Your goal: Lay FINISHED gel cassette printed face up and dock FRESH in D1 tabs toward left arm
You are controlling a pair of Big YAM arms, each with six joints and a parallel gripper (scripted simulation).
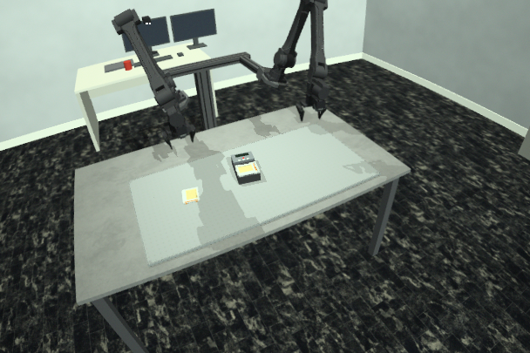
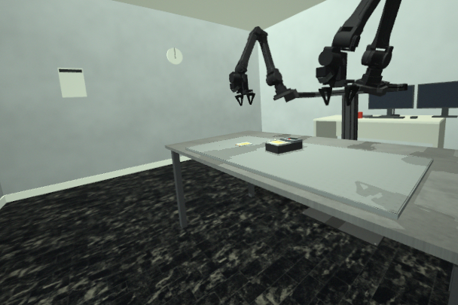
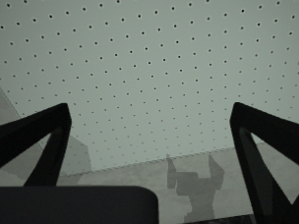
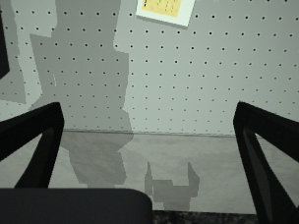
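Two grippers hang above the table with nothing between their fingers, the left gripper point(image 1: 311, 118) point(image 2: 337, 104) point(image 3: 150, 112) with its fingers wide apart and the right gripper point(image 1: 181, 145) point(image 2: 245, 105) point(image 4: 149, 111) likewise spread. D1 point(image 1: 248, 179) point(image 2: 290, 146) stands upright on the deck point(image 1: 305, 173) point(image 2: 320, 172) point(image 3: 148, 84) point(image 4: 216, 79), forward of and between the grippers, with one cassette point(image 1: 247, 168) point(image 2: 279, 142) in its bay. Forward of the right gripper, the other cassette point(image 1: 191, 195) point(image 2: 243, 144) point(image 4: 164, 9) lies flat, printed face up; which is FINISHED and which FRESH cannot be told.
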